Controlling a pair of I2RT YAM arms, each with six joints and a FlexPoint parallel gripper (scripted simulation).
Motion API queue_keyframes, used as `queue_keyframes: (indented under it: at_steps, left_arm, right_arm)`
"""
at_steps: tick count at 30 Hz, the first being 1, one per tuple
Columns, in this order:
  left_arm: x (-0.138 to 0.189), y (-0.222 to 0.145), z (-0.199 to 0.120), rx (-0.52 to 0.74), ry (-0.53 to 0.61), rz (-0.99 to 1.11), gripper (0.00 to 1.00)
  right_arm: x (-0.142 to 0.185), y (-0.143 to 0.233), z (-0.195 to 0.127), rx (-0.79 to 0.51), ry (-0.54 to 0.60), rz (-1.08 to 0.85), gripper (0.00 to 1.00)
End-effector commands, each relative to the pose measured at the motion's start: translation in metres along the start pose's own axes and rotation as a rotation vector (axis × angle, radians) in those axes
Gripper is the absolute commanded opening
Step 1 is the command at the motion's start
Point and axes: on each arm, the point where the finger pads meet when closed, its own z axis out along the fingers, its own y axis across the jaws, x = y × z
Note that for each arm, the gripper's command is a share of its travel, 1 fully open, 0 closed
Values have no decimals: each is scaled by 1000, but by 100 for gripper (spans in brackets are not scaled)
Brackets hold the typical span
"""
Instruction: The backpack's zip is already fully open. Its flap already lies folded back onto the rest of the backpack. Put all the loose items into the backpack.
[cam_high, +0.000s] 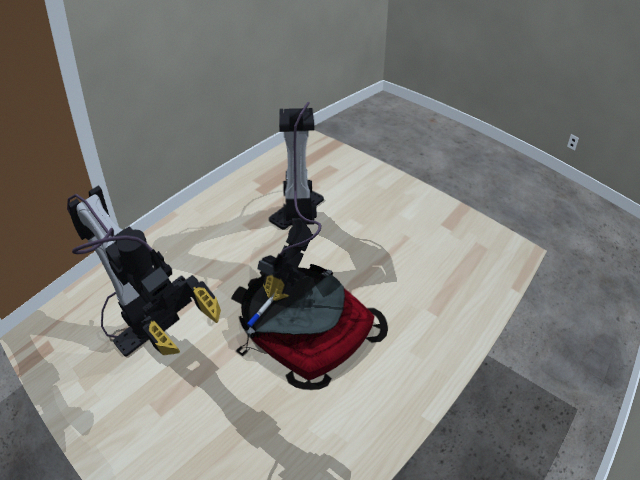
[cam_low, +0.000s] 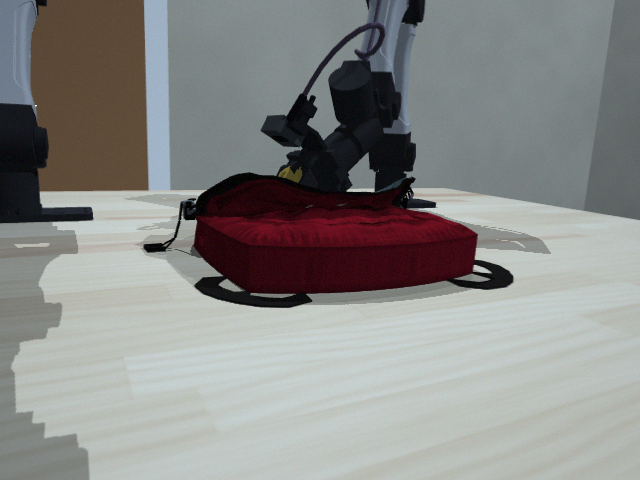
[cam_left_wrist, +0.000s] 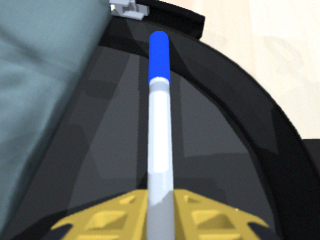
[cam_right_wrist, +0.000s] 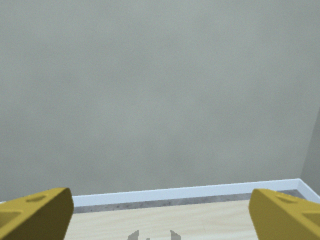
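Note:
The red backpack (cam_high: 341, 348) (cam_low: 356, 266) (cam_left_wrist: 40, 95) lies flat, its flap (cam_high: 307, 315) folded back with the grey-teal lining up. The open dark inside (cam_left_wrist: 115, 145) shows beside the flap. My left gripper (cam_high: 275, 296) (cam_left_wrist: 160, 198) is shut on a white marker (cam_high: 264, 310) (cam_left_wrist: 160, 130) with a blue cap. The marker is over the opening, its cap pointing towards the rim near the zip end. How far it is above the bag floor is unclear. My right gripper (cam_high: 196, 335) (cam_right_wrist: 161, 197) is open and empty, off to the side of the backpack.
Black strap loops (cam_high: 308, 381) (cam_low: 248, 298) stick out at the backpack's bottom corners. A zip pull (cam_high: 241, 350) (cam_low: 154, 247) hangs on a cord at its side. The wooden table (cam_high: 392, 392) ends at the concrete floor; a wall stands behind the arms.

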Motion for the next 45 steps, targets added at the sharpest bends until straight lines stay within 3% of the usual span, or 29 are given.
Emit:
queue_keyframes:
  at_steps: [1,2,3,9,10,34,42,43,45]
  left_arm:
    - [-6,1,1,-1,-11,7,13]
    - [-6,1,1,-1,-11,7,13]
    - [-6,1,1,-1,-11,7,20]
    - [-6,0,0,-1,-12,8,20]
    - [-6,0,0,-1,-12,8,27]
    - [-41,0,-22,-8,-27,17,27]
    - [-25,-6,-22,2,1,1,27]
    - [-34,-1,-23,-6,-14,6,70]
    - [-26,-2,-20,2,-2,2,70]
  right_arm:
    - [-6,0,0,-5,-13,-3,90]
    - [-6,0,0,-5,-13,-3,90]
    - [-6,0,0,-5,-13,-3,90]
    - [-7,0,0,-5,-15,-3,90]
    - [-7,0,0,-5,-15,-3,90]
    - [-7,0,0,-5,-17,-3,90]
    - [-7,0,0,-5,-17,-3,90]
    - [-7,0,0,-5,-18,-3,90]
    - [-7,0,0,-5,-18,-3,90]
